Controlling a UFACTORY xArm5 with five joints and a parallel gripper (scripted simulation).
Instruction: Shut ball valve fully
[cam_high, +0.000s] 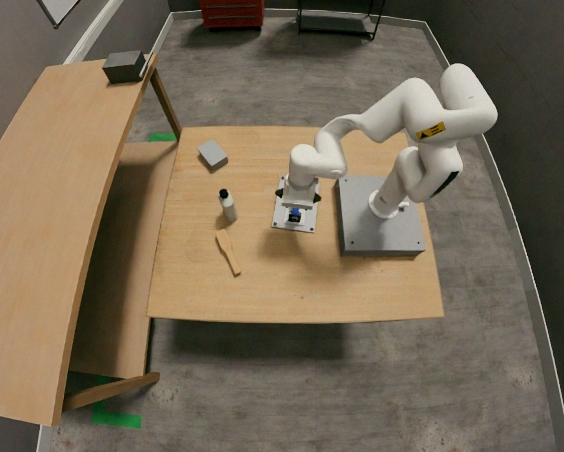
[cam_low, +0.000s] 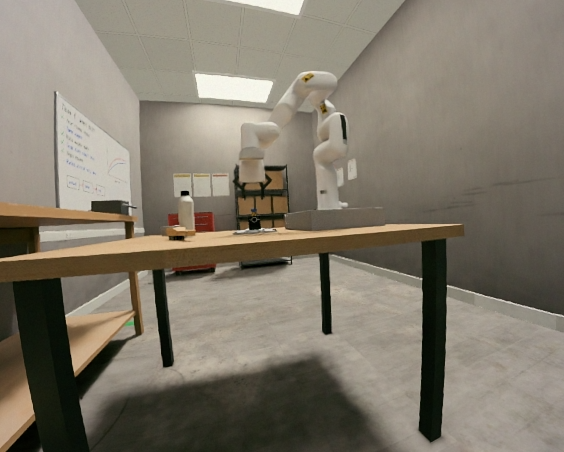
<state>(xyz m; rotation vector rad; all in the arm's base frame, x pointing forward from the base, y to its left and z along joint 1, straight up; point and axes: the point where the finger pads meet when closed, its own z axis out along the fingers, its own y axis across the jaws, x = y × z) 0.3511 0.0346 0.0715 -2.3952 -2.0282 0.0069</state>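
The ball valve [cam_high: 295, 217] [cam_low: 254, 222] is a small black body with a blue handle. It stands on a light grey plate [cam_high: 280, 221] [cam_low: 270, 230] in the middle of the wooden table [cam_high: 300, 290] [cam_low: 320, 237]. My gripper [cam_high: 298, 196] [cam_low: 249, 196] points straight down. It hangs a little above the valve, with its black fingers spread open and nothing between them. In the overhead view the wrist hides the far part of the plate.
A white bottle with a black cap [cam_high: 228, 204] [cam_low: 186, 211], a wooden spatula [cam_high: 228, 251] [cam_low: 178, 231] and a grey block [cam_high: 212, 153] lie left of the valve. The arm's grey base [cam_high: 380, 235] [cam_low: 335, 218] sits to the right. A side table [cam_high: 55, 200] carries a dark box [cam_high: 124, 66].
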